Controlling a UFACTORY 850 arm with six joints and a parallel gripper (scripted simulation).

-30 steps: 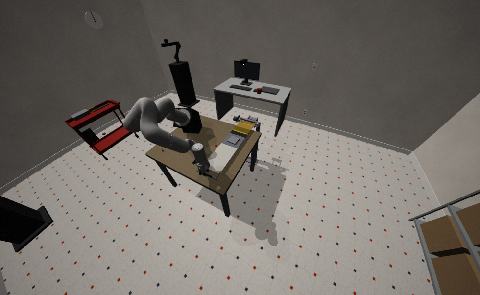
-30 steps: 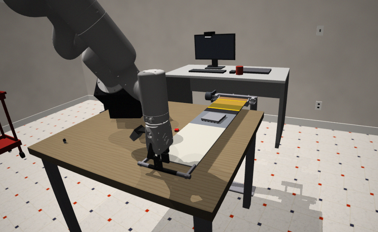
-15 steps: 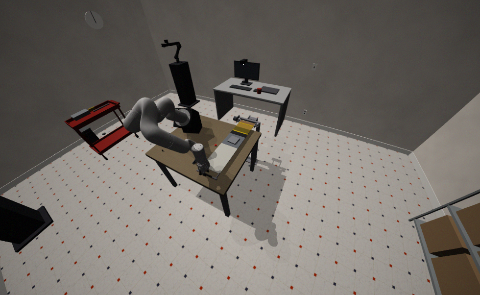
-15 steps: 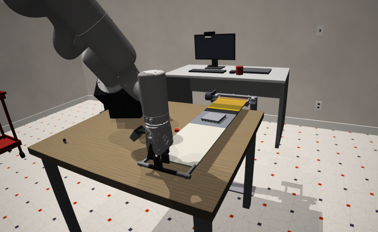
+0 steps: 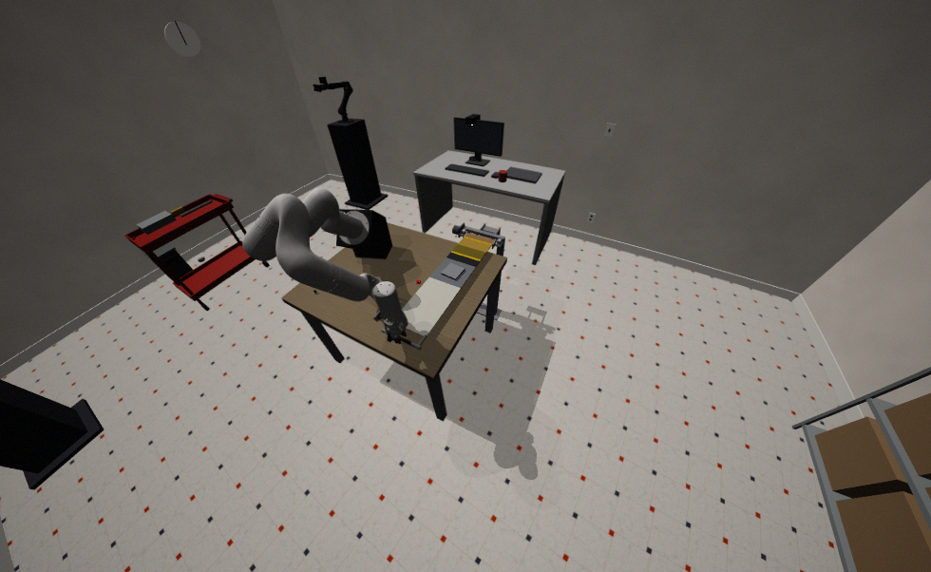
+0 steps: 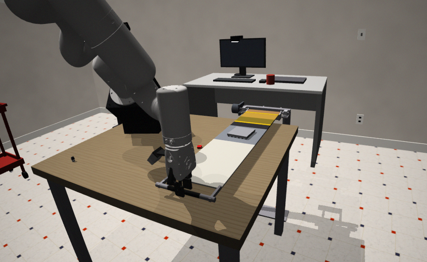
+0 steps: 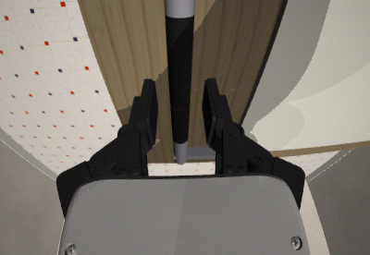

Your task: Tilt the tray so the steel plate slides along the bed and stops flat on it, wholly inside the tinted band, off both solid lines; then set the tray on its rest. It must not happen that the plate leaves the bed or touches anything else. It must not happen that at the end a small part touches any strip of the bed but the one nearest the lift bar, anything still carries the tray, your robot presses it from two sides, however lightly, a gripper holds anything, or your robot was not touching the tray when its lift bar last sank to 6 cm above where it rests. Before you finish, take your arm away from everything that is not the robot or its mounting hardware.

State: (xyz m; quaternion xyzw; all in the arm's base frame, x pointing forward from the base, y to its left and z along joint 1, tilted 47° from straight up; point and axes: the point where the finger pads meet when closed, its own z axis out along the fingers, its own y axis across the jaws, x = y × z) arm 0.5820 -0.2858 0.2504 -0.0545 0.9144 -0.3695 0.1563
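Observation:
The long tray [image 6: 228,152] lies along the right side of the wooden table; it also shows in the overhead view [image 5: 444,288]. The steel plate [image 6: 241,132] lies flat on the grey part of the bed, just short of the dark line before the yellow tinted band [image 6: 257,118]. In the overhead view the plate [image 5: 453,271] lies below the band [image 5: 473,247]. My gripper [image 6: 179,188] points down over the tray's handle bar [image 6: 184,192] at the near end. In the wrist view the fingers straddle the bar [image 7: 180,55] with a gap on each side, so the gripper is open.
A small black wedge and a red button [image 6: 199,146] sit on the table left of the tray. A tiny black item [image 6: 72,159] lies near the left edge. The robot's black base [image 6: 133,119] stands behind. A desk with a monitor [image 6: 242,53] stands beyond the tray's far end.

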